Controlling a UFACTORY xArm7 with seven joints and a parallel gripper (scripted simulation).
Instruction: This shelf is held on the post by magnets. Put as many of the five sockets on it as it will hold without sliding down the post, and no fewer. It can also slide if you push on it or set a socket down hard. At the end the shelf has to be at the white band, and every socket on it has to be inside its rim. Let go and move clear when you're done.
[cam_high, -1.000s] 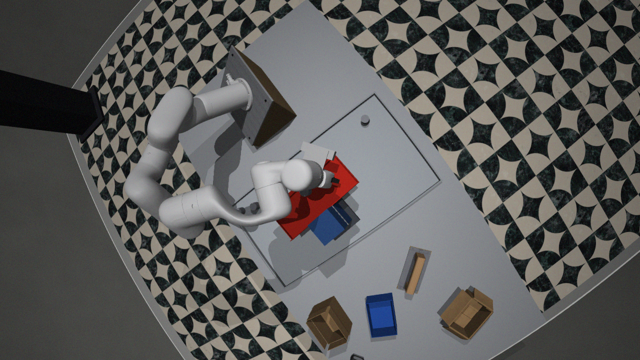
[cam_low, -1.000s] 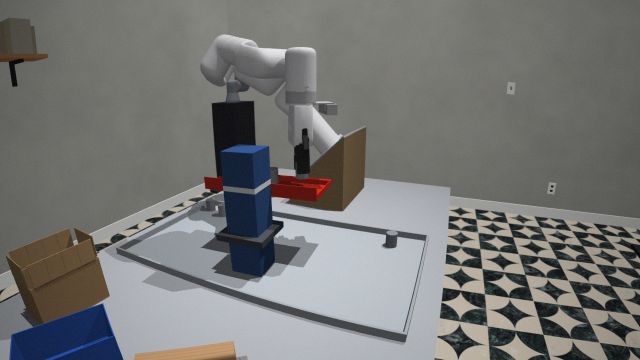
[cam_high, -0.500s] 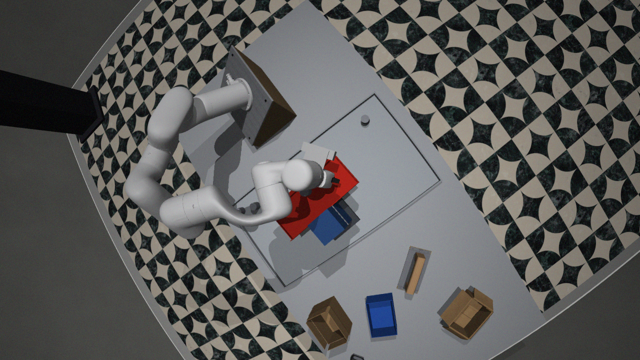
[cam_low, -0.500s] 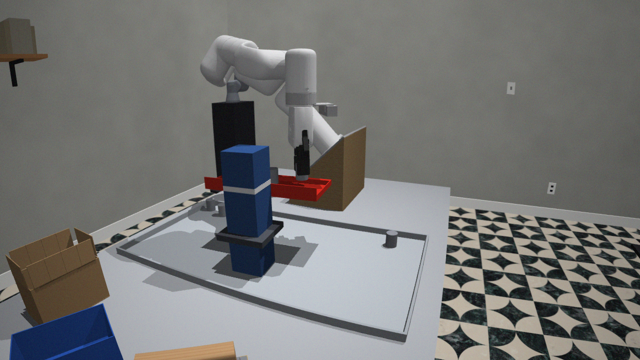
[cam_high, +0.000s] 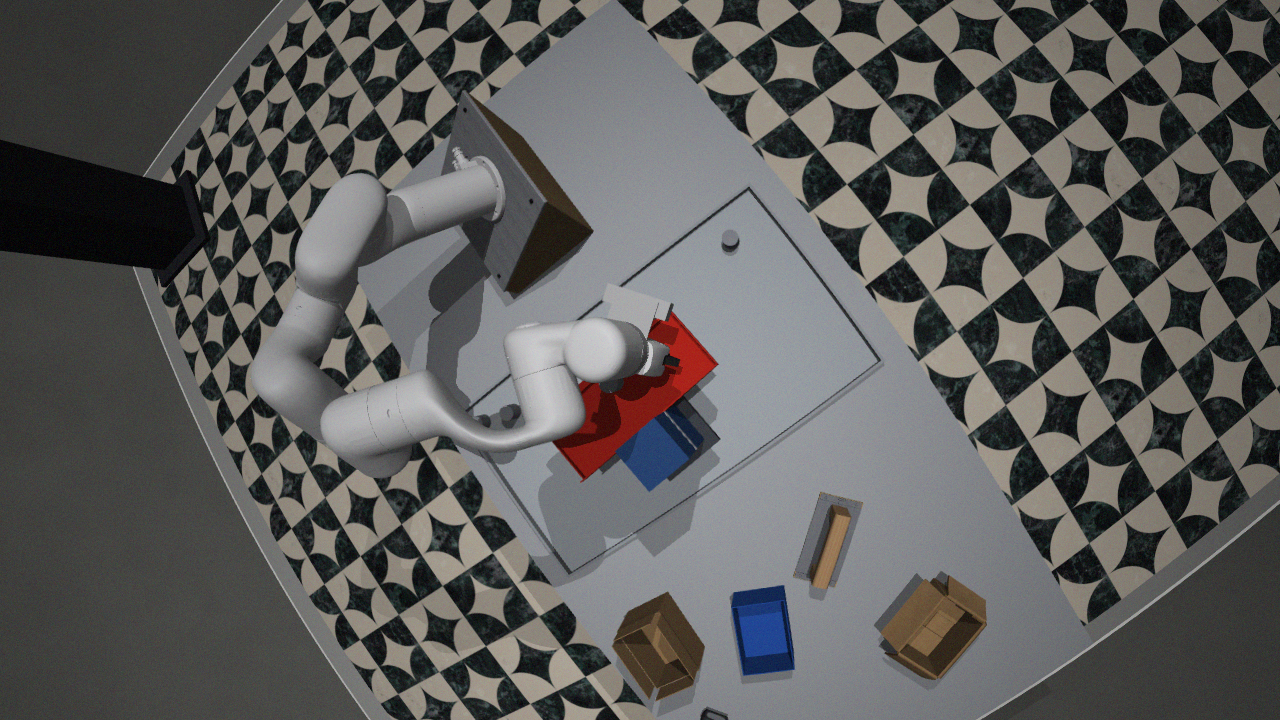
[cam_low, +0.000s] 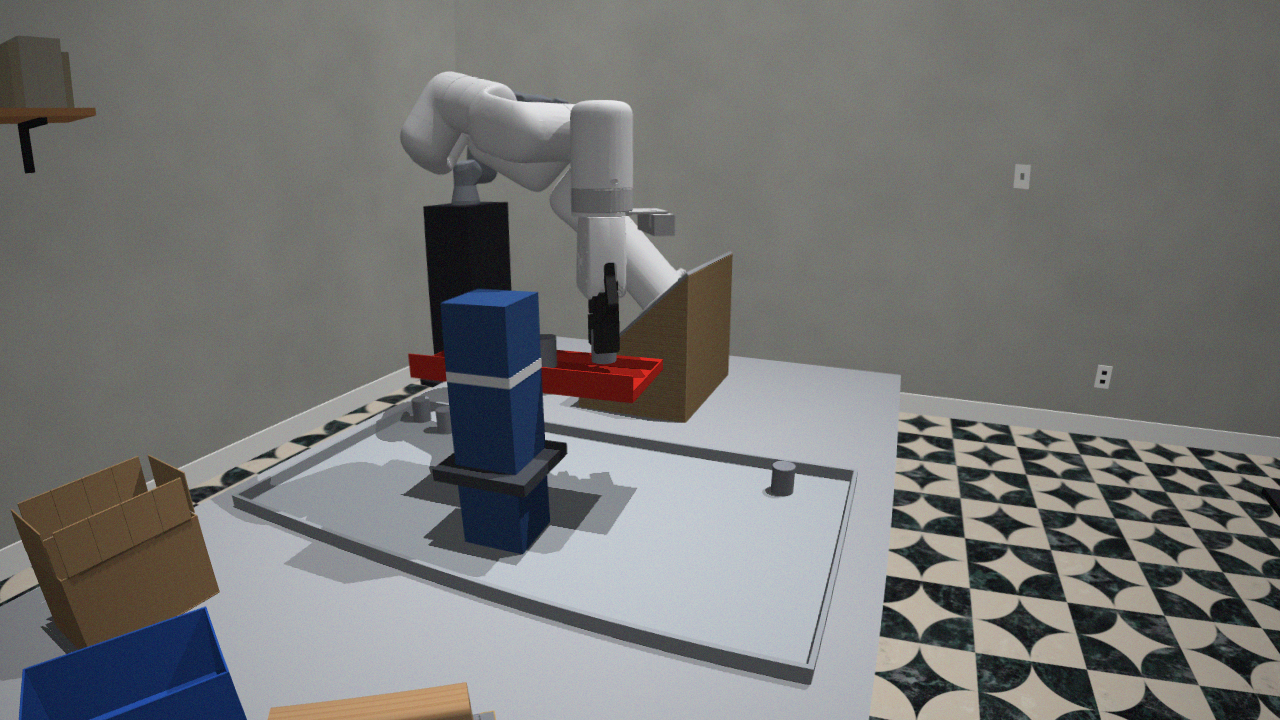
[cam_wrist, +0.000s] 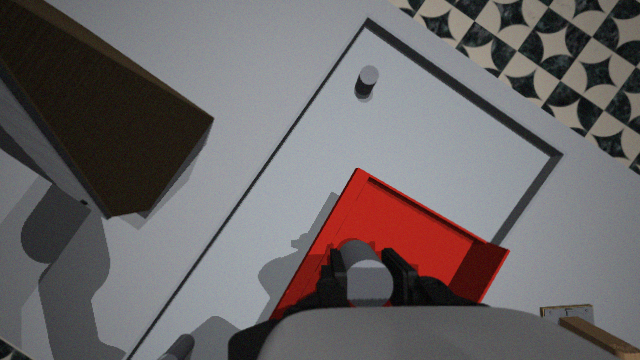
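Observation:
The red shelf (cam_high: 595, 447) (cam_low: 626, 386) (cam_wrist: 415, 227) sits on the blue post (cam_high: 657, 452) (cam_low: 490, 331) level with the white band (cam_low: 501, 378). My gripper (cam_high: 666, 358) (cam_low: 605, 344) (cam_wrist: 360, 267) is shut on a grey socket (cam_wrist: 369, 285), held upright and low over the shelf's outer end, inside its rim; whether the socket touches the shelf floor I cannot tell. One socket (cam_low: 547, 347) stands on the shelf behind the post. One socket (cam_high: 730, 239) (cam_low: 783, 477) (cam_wrist: 367, 80) stands alone on the table. Two sockets (cam_high: 501, 416) (cam_low: 429, 411) stand near the arm's elbow.
A dark collar (cam_low: 496, 474) rings the post below the shelf. The brown wedge mount (cam_high: 537, 223) (cam_low: 680, 358) (cam_wrist: 100, 115) stands behind the shelf. A low dark border (cam_high: 813, 274) (cam_low: 537, 608) frames the work area. Cardboard boxes (cam_high: 657, 642) (cam_high: 932, 624), a blue bin (cam_high: 762, 629) and a wooden block (cam_high: 830, 544) lie far off.

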